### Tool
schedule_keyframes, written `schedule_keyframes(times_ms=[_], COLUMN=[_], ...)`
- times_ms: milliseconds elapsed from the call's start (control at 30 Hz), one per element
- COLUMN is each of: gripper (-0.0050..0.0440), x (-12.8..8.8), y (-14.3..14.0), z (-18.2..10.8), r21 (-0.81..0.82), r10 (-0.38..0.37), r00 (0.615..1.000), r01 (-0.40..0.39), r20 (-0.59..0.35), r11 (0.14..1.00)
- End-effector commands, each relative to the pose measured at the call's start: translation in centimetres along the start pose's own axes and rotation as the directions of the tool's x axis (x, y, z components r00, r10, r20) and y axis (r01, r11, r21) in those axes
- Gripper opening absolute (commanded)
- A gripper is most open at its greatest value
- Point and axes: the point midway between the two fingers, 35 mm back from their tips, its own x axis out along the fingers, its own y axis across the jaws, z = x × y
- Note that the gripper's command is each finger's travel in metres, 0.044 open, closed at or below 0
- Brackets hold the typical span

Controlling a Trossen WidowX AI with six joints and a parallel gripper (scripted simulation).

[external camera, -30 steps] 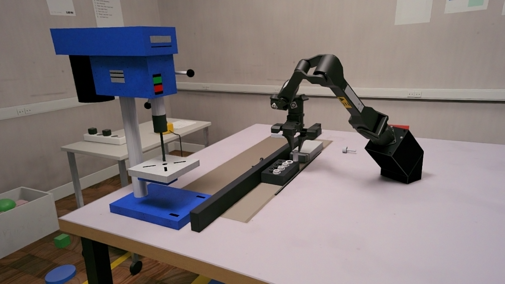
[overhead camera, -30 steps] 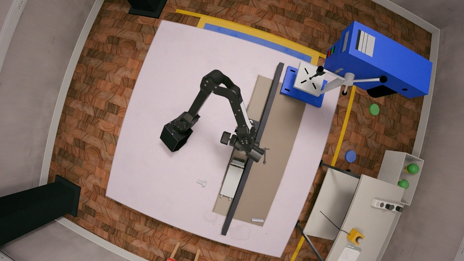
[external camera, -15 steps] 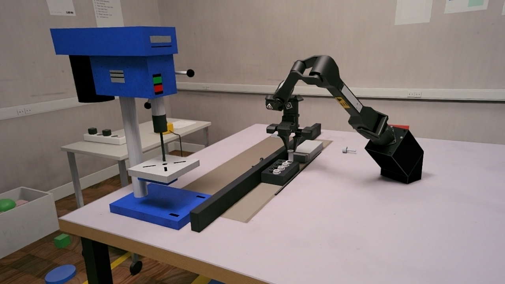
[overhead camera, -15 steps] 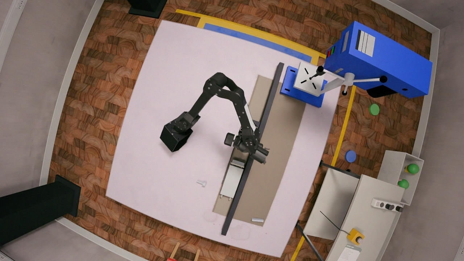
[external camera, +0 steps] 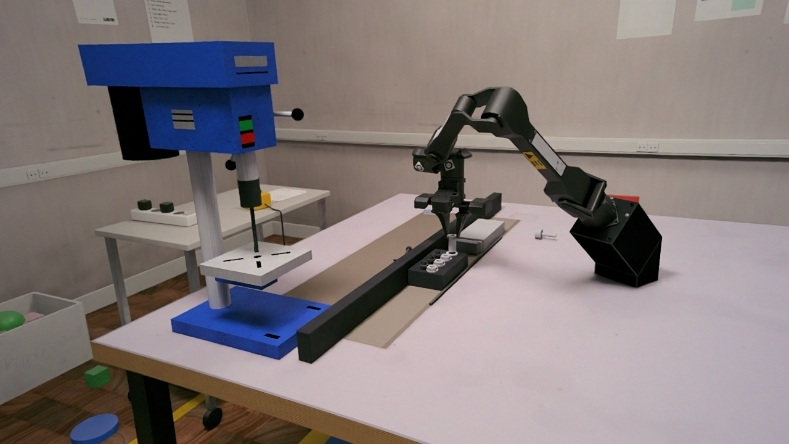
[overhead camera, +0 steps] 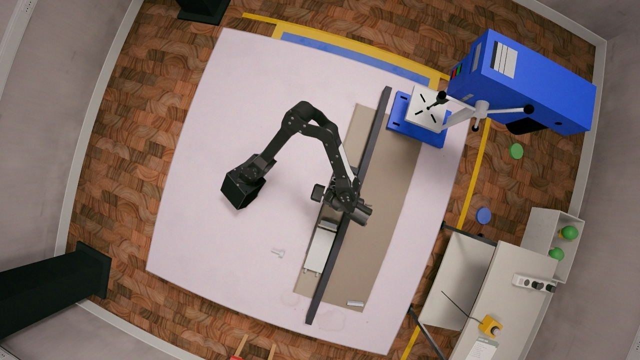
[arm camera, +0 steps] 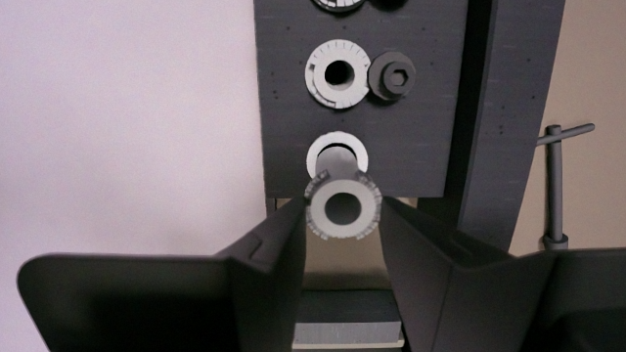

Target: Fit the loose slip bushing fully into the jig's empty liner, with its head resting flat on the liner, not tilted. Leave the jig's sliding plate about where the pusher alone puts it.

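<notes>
My gripper is shut on the slip bushing, gripping its knurled head. I hold it upright, shank down, right over the empty white liner at the near end of the dark jig plate. The shank covers most of the liner's hole. The head is clearly above the liner. I cannot tell whether the tip has entered. The neighbouring liner holds a fitted bushing with a lock screw beside it. In the overhead view the arm's wrist hides the jig.
A long black fence runs along the jig. The grey pusher block sits behind it. A T-handle lies beyond the fence. A small white part lies loose. The blue drill press stands far left.
</notes>
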Motion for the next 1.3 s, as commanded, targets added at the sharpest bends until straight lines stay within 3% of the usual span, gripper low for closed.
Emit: schedule_keyframes(times_ms=[0,1267], gripper=[-0.0050,-0.0050], x=[-0.27,-0.30], y=[-0.32,-0.22], z=[0.20,0.16], r21=[-0.009,-0.009], r10=[-0.010,-0.009], r00=[1.000,1.000], r01=[0.009,0.009], r20=[-0.003,-0.003], r11=[1.000,1.000])
